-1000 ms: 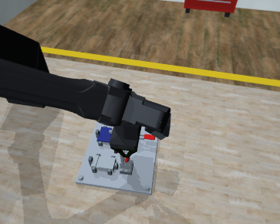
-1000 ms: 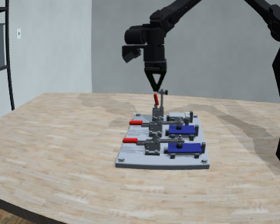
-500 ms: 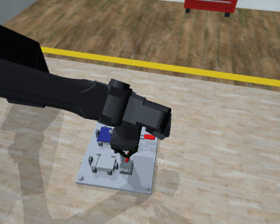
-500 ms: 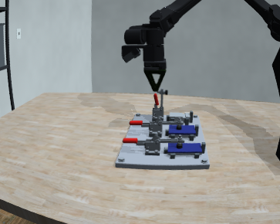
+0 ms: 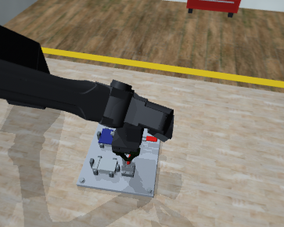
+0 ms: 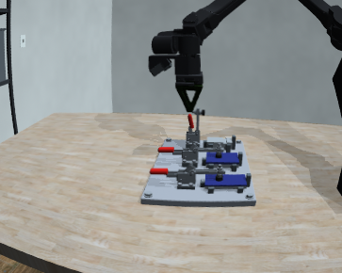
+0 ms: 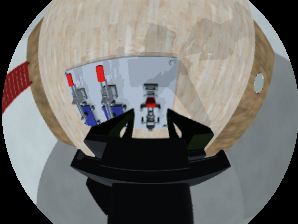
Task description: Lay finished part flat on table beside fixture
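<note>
The finished part, a light grey block [image 5: 105,166] [image 6: 217,140], sits in the fixture's end station; I cannot make out its slot. That station's clamp [image 5: 127,170] [image 6: 192,136] stands open, its arm up and its red handle [image 6: 190,120] [image 7: 151,102] upright. My gripper [image 5: 127,158] [image 6: 190,109] [image 7: 150,111] is partly open and empty, pointing down just above this handle. One blue blank [image 5: 106,136] [image 6: 222,158] [image 7: 118,111] is clamped in the middle station. The other blue blank [image 6: 226,180] [image 7: 90,115] is clamped in the far station; my arm hides it in the top view.
The grey base plate [image 5: 149,170] [image 6: 165,193] [image 7: 134,67] carries all three stations. The raised clamp arm [image 6: 198,120] stands right beside my fingertips. The red handles of the middle clamp [image 5: 151,138] [image 6: 166,150] [image 7: 100,73] and far clamp [image 6: 159,171] [image 7: 69,79] lie low. The wooden table [image 5: 225,156] surrounds the plate.
</note>
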